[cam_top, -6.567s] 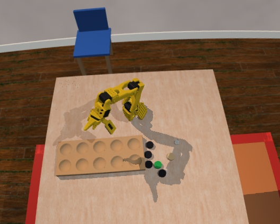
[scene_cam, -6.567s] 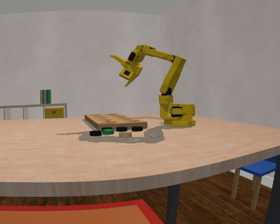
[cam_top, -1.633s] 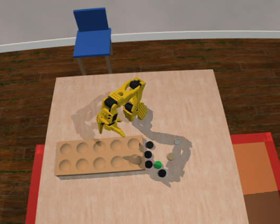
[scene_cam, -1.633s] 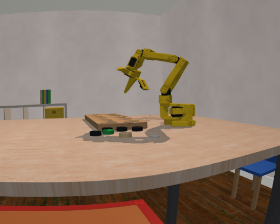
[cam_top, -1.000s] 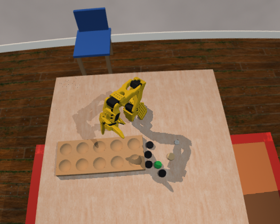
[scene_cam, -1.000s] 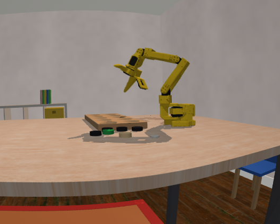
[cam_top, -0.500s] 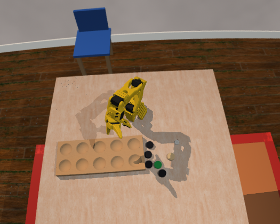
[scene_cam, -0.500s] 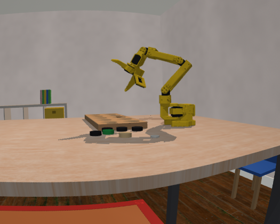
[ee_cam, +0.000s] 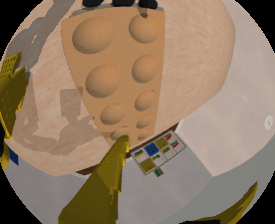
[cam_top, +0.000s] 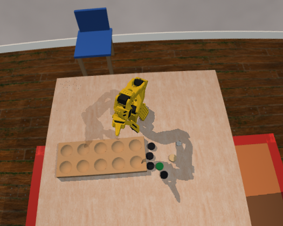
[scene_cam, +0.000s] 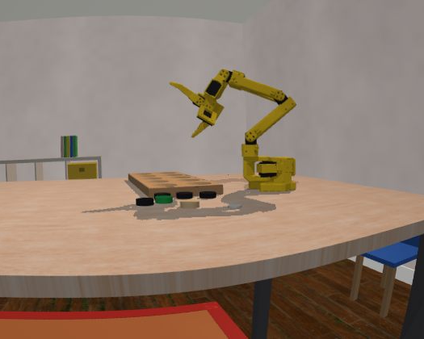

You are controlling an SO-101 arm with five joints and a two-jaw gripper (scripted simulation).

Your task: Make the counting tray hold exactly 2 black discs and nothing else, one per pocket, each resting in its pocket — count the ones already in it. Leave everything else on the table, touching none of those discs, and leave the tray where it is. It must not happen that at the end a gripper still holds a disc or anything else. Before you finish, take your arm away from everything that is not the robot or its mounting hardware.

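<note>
The wooden counting tray (cam_top: 101, 159) lies on the table with all its pockets empty; it also shows in the side view (scene_cam: 174, 183) and the wrist view (ee_cam: 121, 72). Several black discs lie just right of the tray: one (cam_top: 151, 146), a second (cam_top: 149, 155), a third (cam_top: 150, 166), and one further out (cam_top: 164, 174). In the side view they sit in front of the tray (scene_cam: 144, 201). My gripper (cam_top: 126, 128) is open and empty, held high above the table behind the tray (scene_cam: 187, 110).
A green disc (cam_top: 159, 166) touches the third black disc. A tan disc (cam_top: 172, 157) and a small grey disc (cam_top: 178, 143) lie further right. The arm's base (scene_cam: 270, 173) stands behind the tray. A blue chair (cam_top: 92, 40) stands beyond the table.
</note>
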